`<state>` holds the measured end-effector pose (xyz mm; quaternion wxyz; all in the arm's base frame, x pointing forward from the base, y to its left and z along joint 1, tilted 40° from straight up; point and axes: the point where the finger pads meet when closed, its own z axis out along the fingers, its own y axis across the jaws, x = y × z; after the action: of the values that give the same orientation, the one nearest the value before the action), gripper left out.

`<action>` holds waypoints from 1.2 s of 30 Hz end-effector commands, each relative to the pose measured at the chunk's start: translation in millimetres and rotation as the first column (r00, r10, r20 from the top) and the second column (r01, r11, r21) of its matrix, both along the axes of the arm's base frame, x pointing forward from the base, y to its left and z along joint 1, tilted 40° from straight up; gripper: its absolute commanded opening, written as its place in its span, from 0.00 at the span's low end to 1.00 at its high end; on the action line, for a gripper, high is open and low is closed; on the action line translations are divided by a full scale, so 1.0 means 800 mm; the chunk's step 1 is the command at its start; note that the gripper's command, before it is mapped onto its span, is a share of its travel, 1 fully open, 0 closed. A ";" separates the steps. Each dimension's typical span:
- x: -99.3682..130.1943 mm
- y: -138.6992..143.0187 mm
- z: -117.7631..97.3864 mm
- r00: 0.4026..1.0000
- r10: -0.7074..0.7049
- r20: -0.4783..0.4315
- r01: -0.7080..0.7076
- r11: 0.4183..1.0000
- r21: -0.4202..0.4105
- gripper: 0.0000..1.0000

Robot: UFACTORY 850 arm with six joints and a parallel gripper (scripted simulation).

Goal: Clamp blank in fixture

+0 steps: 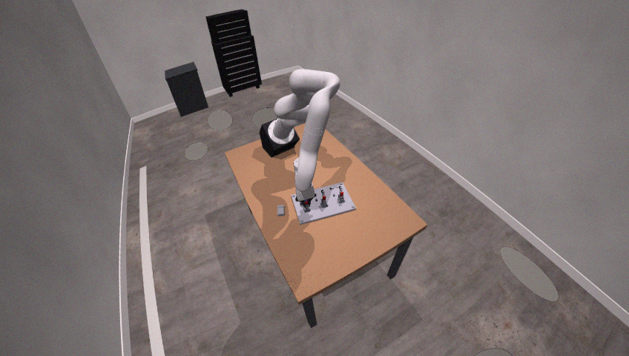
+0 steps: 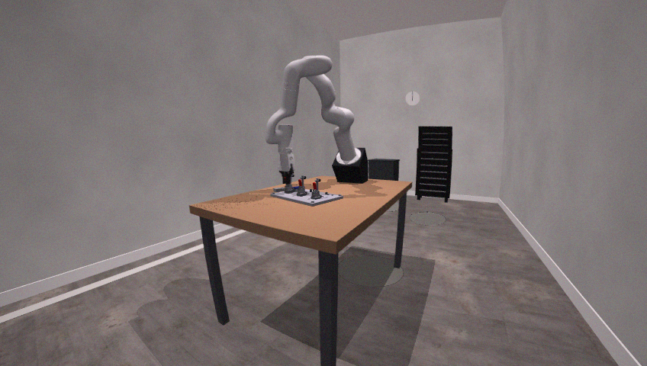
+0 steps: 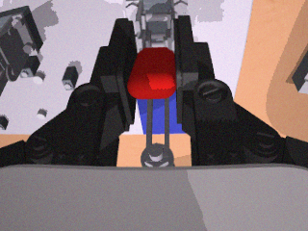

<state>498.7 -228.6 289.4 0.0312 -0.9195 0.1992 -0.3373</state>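
Observation:
My gripper [image 3: 155,41] is shut on the red grip [image 3: 153,75] of the clamp handle at the left nest of the grey fixture plate [image 1: 320,205]. It stands over that clamp in the top view [image 1: 305,203] and in the exterior view [image 2: 287,178]. The blue blank [image 3: 153,117] shows as a blue patch under the handle in the wrist view, in the nest; how it seats is hidden by my fingers. The finished part [image 1: 280,211], small and grey, lies flat on the table left of the plate.
Two more clamps with red grips [image 1: 323,200] [image 1: 340,196] stand on the plate to the right. The arm's black base [image 1: 277,140] is at the table's far end. Loose blocks of a neighbouring nest [image 3: 19,38] show at the wrist view's left.

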 end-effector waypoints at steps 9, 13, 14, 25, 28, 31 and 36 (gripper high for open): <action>0.007 -0.004 0.006 1.000 0.000 0.003 0.000 1.000 -0.001 0.00; 0.010 -0.005 0.008 1.000 0.000 0.003 0.000 1.000 -0.001 0.00; 0.011 -0.006 0.008 1.000 0.000 0.003 0.000 1.000 -0.001 0.00; 0.020 -0.010 0.011 1.000 0.000 0.003 0.000 1.000 -0.001 0.00; 0.024 -0.011 0.012 1.000 0.000 0.003 0.000 1.000 -0.001 0.00; 0.028 -0.013 0.012 1.000 0.000 0.003 0.000 1.000 -0.001 0.00; 0.035 -0.016 0.012 1.000 0.000 0.003 0.000 1.000 -0.001 0.00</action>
<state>521.6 -238.9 298.0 0.0312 -0.9193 0.1990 -0.3380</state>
